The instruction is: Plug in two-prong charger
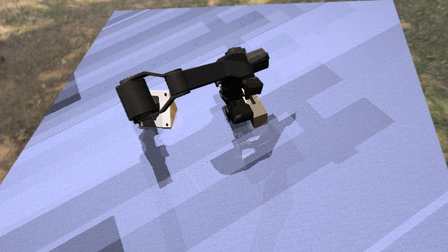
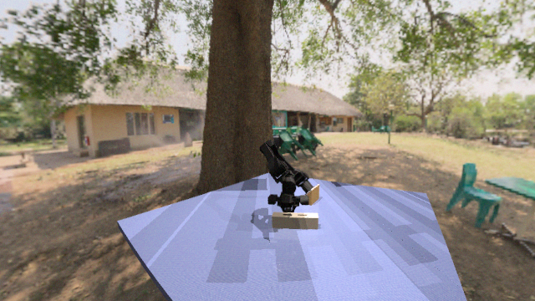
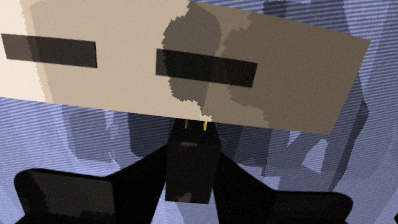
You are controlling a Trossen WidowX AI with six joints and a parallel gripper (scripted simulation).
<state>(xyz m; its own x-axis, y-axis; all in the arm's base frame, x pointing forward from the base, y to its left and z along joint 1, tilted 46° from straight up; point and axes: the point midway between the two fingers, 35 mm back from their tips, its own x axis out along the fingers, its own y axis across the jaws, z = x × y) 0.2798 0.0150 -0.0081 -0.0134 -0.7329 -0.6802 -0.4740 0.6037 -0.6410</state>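
Two prongs (image 3: 205, 126) seen on charger (image 3: 193, 172), pinched between the fingers of the hand (image 1: 241, 113) (image 2: 288, 206) (image 3: 191, 149). Located just beside the near long edge of the power strip (image 1: 260, 109) (image 2: 295, 221) (image 3: 125, 87) in wrist view, below the right-hand slot (image 3: 210, 69). Pointing toward the strip, roughly across its long axis; judged to need alignment over the slot before a straight push. Shown by exterior view: strip's side wall and table (image 2: 343, 267). Shown only by wrist view: prongs, with tips hidden; contact unconfirmed.
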